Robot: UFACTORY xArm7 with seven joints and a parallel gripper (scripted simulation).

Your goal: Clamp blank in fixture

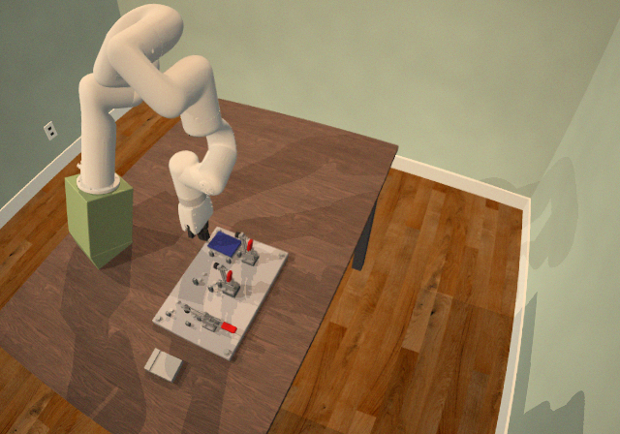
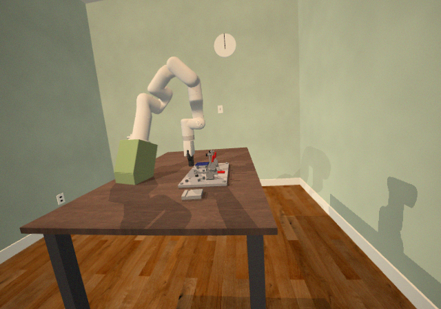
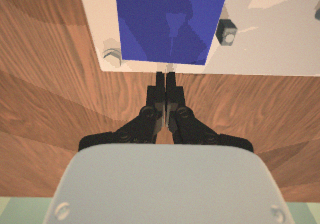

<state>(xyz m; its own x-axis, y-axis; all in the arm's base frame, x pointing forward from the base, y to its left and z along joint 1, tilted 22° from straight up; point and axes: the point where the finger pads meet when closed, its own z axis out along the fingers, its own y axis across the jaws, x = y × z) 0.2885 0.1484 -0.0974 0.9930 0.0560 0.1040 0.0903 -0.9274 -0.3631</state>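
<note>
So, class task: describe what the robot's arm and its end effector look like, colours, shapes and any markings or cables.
The arm is smooth and off-white, built of rounded tubular segments with bulbous joints, on a round flange atop a green block pedestal. No cables or markings show. The end effector has a pale grey, rounded housing with two small round fasteners, black linkage bars and two slim black fingers.
</note>
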